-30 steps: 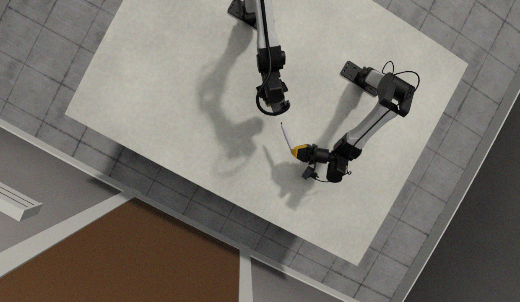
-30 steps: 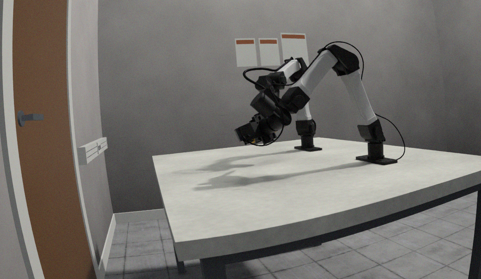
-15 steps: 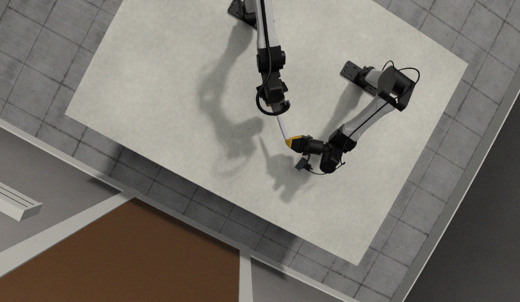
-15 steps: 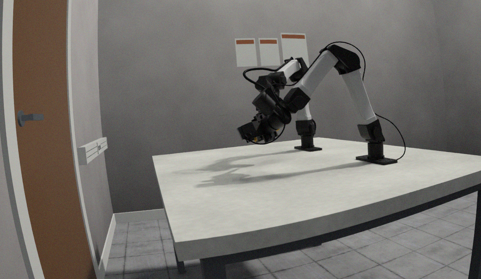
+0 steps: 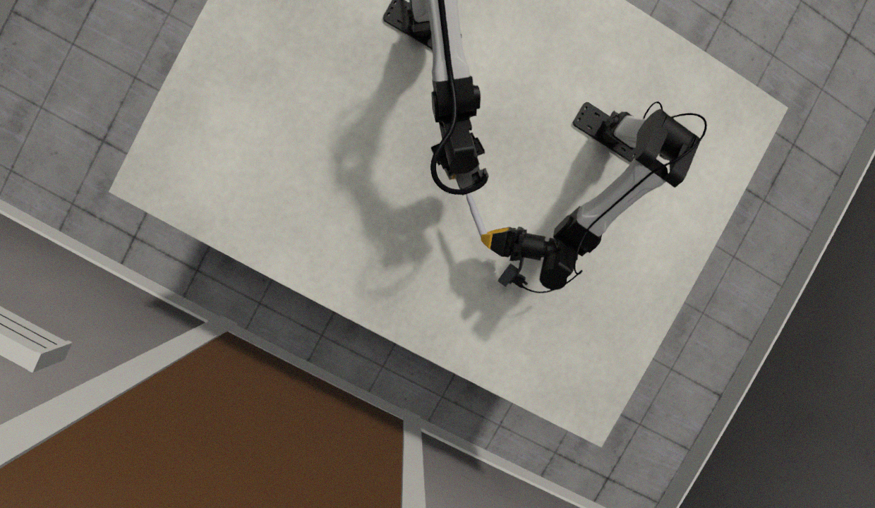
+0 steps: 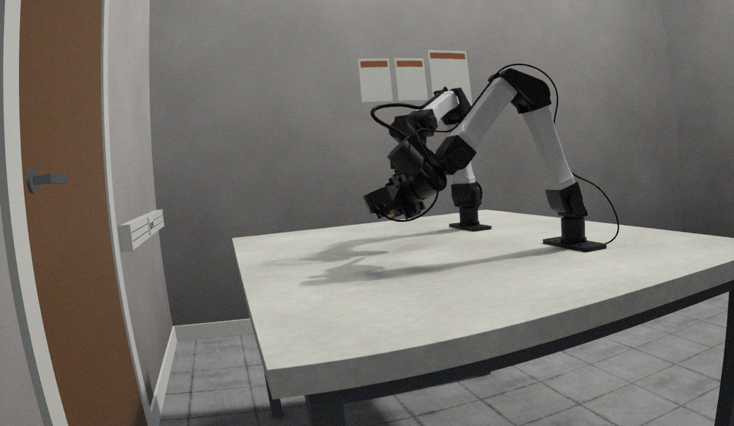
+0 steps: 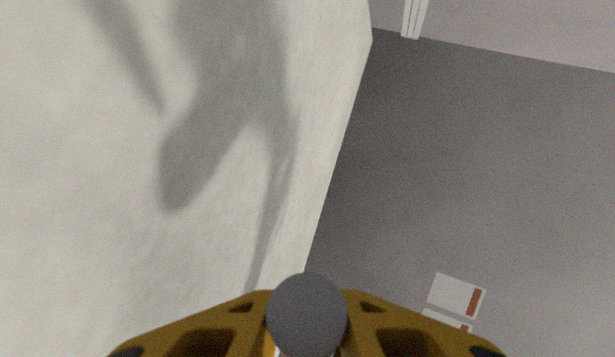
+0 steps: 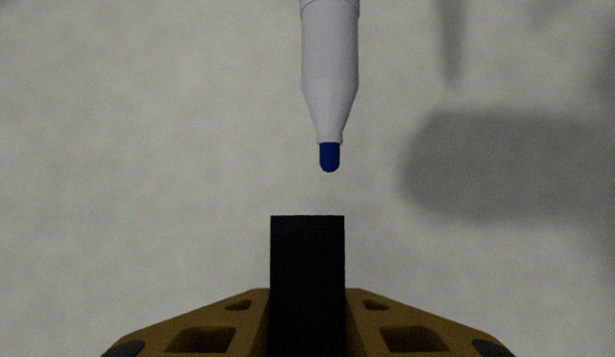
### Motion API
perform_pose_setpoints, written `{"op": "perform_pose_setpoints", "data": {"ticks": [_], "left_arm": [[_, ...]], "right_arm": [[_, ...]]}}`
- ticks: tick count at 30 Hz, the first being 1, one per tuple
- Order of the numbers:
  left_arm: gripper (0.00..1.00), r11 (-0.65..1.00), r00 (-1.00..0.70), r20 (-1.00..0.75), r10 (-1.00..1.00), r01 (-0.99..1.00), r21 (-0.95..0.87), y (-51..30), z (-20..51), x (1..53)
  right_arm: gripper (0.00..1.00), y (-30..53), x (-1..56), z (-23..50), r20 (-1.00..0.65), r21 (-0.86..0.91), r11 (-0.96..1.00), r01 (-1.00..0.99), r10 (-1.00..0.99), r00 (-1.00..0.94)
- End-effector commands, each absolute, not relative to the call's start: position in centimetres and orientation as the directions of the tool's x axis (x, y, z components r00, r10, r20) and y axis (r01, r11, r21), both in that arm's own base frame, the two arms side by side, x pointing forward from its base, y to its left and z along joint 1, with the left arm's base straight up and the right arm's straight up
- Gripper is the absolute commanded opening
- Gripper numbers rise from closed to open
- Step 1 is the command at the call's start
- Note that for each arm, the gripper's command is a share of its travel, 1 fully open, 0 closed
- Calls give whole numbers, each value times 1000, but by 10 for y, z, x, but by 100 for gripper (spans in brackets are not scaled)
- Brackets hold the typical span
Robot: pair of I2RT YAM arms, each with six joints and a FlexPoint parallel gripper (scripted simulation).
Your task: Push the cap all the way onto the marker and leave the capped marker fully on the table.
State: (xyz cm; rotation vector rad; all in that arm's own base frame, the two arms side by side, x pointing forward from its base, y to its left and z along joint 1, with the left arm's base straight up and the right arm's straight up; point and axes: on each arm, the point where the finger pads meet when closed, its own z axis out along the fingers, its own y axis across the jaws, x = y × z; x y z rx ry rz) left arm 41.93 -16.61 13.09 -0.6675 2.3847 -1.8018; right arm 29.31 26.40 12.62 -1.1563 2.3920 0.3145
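The white marker is held above the table. Its blue tip points at the cap. My left gripper is shut on the marker near its grey rear end, which faces the left wrist camera. The black cap is held by my right gripper, which is shut on it. In the right wrist view a gap shows between tip and cap, and the tip is slightly right of the cap's centre line. The top view hides the cap and the marker's tip under the right arm.
In the top view the right arm reaches down from the top and the left arm comes in from the right. Their wrists are close together. The table's nearest edge in that view lies below the grippers. Arm shadows fall on the table top.
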Motion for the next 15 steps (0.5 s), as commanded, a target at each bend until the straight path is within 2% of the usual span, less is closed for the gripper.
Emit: {"op": "perform_pose_setpoints", "data": {"ticks": [1, 15], "left_arm": [[8, 197, -904, 151, -401, -246, -949, -161, 145, 418], [8, 196, -905, 143, -401, -238, -951, -161, 148, 419]], "right_arm": [[7, 264, 293, 139, -530, -5, 616, -788, -670, -520], [7, 264, 293, 139, -530, -5, 616, -788, -670, -520]]}}
